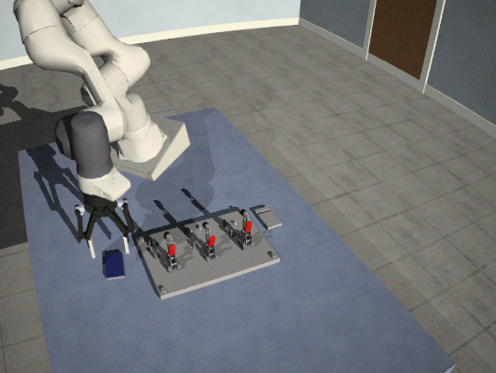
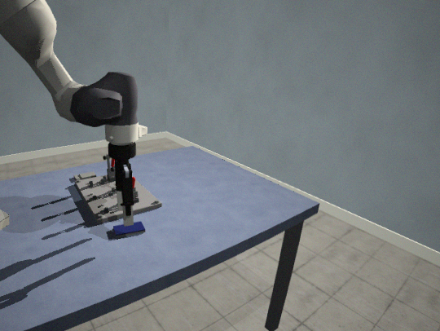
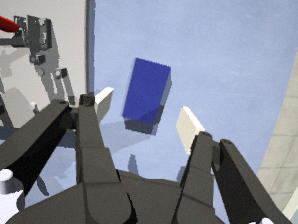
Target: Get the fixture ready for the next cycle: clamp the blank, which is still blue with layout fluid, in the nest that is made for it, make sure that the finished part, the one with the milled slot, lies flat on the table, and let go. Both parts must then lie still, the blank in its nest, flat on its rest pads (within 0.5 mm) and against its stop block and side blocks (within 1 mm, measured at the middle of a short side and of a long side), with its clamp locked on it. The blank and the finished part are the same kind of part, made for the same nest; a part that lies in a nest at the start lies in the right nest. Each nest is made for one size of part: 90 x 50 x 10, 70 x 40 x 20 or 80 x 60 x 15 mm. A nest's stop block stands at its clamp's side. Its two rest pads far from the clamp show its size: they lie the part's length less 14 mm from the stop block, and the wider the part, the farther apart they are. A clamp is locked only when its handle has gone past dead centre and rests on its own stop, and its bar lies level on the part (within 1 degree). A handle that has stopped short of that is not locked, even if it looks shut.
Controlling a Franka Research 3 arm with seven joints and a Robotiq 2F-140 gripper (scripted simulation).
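Fingertips of the black two-finger gripper (image 3: 143, 115) fill the near field of the wrist view, its pale pads (image 3: 189, 127) spread partly apart with nothing between them. Below the gap lies the flat dark-blue rectangular blank (image 3: 144, 91), resting on the blue-grey table top (image 3: 220, 36); in the top view the blank (image 1: 113, 264) sits just beside the near-left edge of the grey rectangular fixture plate (image 1: 220, 276), apart from it. The exterior view shows the gripper (image 2: 128, 218) hanging just above the blank (image 2: 129, 228); whether a pad touches it cannot be told, since the finger covers that spot.

On the plate stand three toggle clamps with red handles (image 1: 211, 241), all raised; the nests, rest pads and blocks around them are too small to sort out. The wrist view cuts the plate (image 3: 73, 30) off at its left edge and shows only one red handle tip (image 3: 7, 24).

Beyond the plate's far right corner lies the grey finished part (image 1: 267, 216), flat on the table, with a line across one end that may be its slot.
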